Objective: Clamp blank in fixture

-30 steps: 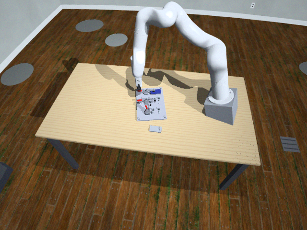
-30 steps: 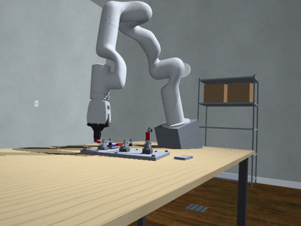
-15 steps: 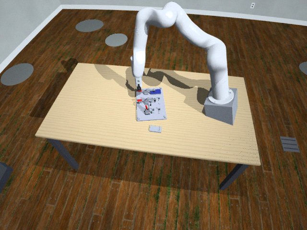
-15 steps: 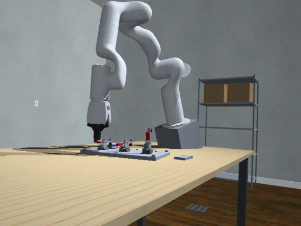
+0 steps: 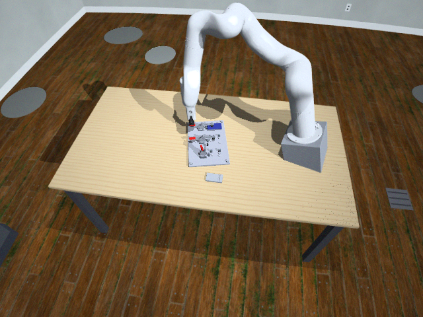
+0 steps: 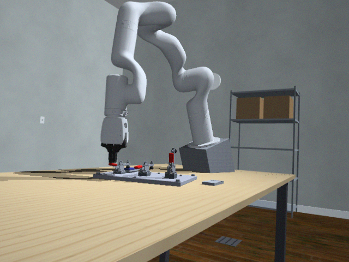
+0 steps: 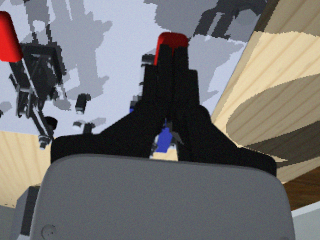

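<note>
The tool (image 6: 113,161) hangs point-down over the far end of the grey fixture plate (image 5: 222,155), its black fingers pressed fully together with nothing between them, tips on or just above the red grip (image 6: 112,164) of the far clamp handle; contact is hard to judge. The blue blank (image 5: 213,127) lies in that far nest, apparently under the clamp. The middle clamp's red grip (image 5: 192,138) lies low, while the near clamp's handle (image 6: 170,157) stands upright. The slotted finished part (image 5: 213,177) lies flat on the counter (image 5: 129,164), just beside the plate.
</note>
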Robot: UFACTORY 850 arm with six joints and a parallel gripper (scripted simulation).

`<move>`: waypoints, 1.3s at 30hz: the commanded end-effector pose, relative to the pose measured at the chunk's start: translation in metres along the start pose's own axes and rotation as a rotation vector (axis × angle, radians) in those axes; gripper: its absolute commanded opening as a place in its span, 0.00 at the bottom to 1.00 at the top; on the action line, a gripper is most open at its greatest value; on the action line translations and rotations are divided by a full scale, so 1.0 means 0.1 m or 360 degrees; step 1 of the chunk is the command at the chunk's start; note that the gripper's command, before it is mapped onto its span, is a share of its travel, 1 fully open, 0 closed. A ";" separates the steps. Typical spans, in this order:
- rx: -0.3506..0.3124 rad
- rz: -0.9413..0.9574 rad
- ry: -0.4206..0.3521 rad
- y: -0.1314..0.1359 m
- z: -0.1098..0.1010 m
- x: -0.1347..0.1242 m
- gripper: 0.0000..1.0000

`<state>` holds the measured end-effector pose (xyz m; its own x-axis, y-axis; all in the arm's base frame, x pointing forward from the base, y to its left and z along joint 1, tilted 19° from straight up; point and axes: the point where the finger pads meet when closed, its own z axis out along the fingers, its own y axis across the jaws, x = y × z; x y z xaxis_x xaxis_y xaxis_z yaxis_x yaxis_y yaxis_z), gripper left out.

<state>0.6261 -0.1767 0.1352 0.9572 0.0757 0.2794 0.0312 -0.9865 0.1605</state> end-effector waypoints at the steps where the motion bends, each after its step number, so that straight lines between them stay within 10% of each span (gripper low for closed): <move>1: -0.0001 0.0000 0.0002 0.00 0.01 0.01 0.00; 39: -0.0001 0.0000 0.0002 0.00 0.05 0.01 0.00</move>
<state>0.6280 -0.1774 0.1311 0.9568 0.0761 0.2805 0.0313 -0.9865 0.1608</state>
